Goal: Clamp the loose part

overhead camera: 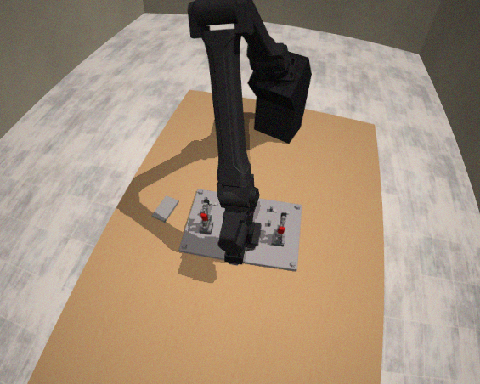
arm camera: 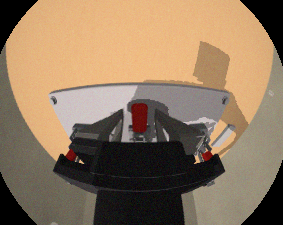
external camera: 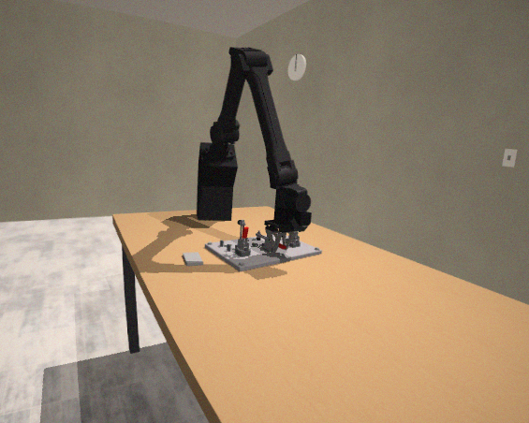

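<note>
Finding: gripper at the middle clamp, loose part not yet nested

Nearest the wrist camera, the gripper [overhead camera: 234, 256] [external camera: 273, 243] [arm camera: 139, 112] is released, its fingers apart on either side of the middle red handle [external camera: 282, 246] [arm camera: 139, 118] and gripping nothing. Beyond lies the fixture plate [overhead camera: 260, 259] [external camera: 305, 253] [arm camera: 91, 106]. Farther out, the loose part [overhead camera: 166, 208] [external camera: 193, 258] [arm camera: 224, 135] lies flat on the table [overhead camera: 281, 319] [external camera: 357, 328] [arm camera: 116, 44], off the plate and beside it.

Risks, in my judgement: a sideways shift could make a finger catch the handle and swing it unintentionally. Locking this clamp before loading could leave its bar blocking the nest. Choosing a nest without reading its pads could leave the part badly seated.

The wrist view shows the handle between the fingers; the top view hides it under the arm. The exterior view shows that handle low, while the near outer handle [overhead camera: 204, 217] [external camera: 245, 232] [arm camera: 207, 156] stands upright. Pad layouts cannot be told.
</note>
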### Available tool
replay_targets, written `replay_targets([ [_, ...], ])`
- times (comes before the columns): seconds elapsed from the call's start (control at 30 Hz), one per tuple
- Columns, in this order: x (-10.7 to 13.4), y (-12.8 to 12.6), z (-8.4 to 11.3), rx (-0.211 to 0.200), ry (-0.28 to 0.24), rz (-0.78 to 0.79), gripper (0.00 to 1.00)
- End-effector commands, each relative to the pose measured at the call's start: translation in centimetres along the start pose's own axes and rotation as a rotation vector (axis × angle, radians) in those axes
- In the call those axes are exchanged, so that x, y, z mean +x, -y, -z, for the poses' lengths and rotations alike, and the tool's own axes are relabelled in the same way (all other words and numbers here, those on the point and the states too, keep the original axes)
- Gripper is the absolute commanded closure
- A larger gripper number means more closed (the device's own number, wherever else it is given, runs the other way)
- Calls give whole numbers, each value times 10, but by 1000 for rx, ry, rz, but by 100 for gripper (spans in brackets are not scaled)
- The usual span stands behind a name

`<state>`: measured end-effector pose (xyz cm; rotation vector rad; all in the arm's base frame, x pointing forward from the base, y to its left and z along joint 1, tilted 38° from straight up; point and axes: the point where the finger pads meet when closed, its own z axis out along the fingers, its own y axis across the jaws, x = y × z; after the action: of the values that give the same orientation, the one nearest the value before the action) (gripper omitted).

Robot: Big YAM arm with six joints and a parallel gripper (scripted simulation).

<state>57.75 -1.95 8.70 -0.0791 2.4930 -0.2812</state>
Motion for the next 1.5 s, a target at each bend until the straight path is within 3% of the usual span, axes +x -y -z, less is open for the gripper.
replay_targets([
  [0.0, -8, 4, -2, 1, 0, 4, 55],
  [1.47, -12, 3, -4, 0, -4, 5, 55],
])
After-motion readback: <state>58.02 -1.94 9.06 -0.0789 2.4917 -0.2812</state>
